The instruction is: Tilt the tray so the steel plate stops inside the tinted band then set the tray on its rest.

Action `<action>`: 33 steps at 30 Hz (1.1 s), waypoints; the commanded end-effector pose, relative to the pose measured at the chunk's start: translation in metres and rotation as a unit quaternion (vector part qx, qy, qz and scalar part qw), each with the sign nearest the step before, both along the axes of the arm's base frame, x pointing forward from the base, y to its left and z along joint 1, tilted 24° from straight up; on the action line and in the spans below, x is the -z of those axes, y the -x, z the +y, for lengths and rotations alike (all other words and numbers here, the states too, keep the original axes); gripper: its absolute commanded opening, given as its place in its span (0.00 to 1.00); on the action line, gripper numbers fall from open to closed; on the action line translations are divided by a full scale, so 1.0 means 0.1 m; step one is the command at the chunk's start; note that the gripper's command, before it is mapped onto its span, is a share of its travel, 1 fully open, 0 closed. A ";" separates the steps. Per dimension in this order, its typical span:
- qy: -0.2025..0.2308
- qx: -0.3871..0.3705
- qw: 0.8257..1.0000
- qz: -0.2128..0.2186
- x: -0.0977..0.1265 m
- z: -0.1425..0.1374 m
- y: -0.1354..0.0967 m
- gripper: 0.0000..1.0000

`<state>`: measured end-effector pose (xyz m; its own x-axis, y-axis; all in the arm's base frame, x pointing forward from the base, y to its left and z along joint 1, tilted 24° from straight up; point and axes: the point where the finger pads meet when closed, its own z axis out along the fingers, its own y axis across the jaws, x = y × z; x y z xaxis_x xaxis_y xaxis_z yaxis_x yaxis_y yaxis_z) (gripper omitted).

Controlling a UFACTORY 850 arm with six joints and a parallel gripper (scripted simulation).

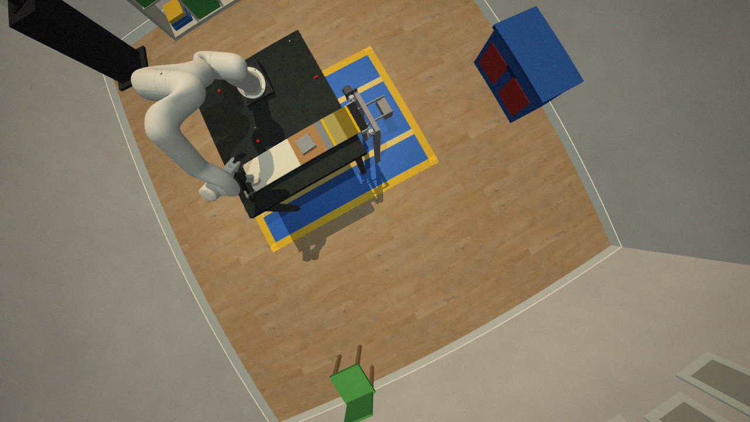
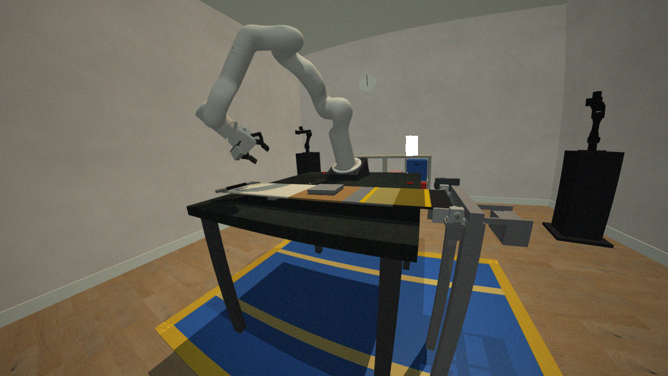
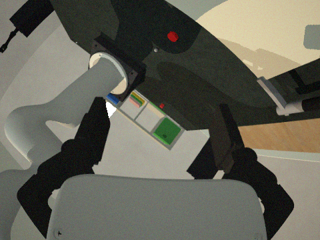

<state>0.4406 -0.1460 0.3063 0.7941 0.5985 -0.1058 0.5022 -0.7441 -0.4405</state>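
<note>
claw: your gripper (image 2: 252, 148) sits wide apart with nothing in it, left of centre in the exterior view, up in the air above the tray's handle end

fingers: both black fingers are spread in the wrist view, only the table and wall show between them

arm: the white arm (image 2: 261, 51) arches up from its base at the back of the black table (image 2: 298, 222)

tray: the tray (image 2: 280, 189) lies long and low across the table, handle end at the left

steel plate: the steel plate (image 2: 325, 188) lies flat on the brown patch mid-bed, left of the tinted band (image 2: 394, 197), so not in it

rest: grey stand (image 2: 460, 219) at the tray's right end

floor: blue and yellow mat (image 2: 467, 299) underneath
</note>
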 end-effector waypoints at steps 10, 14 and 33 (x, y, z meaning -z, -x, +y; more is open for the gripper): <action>0.009 0.057 0.994 -0.091 0.04 -0.18 -0.24 1.00; 0.012 0.069 0.992 -0.108 0.04 -0.23 -0.29 1.00; 0.048 0.154 0.962 -0.221 -0.03 -0.65 -0.58 1.00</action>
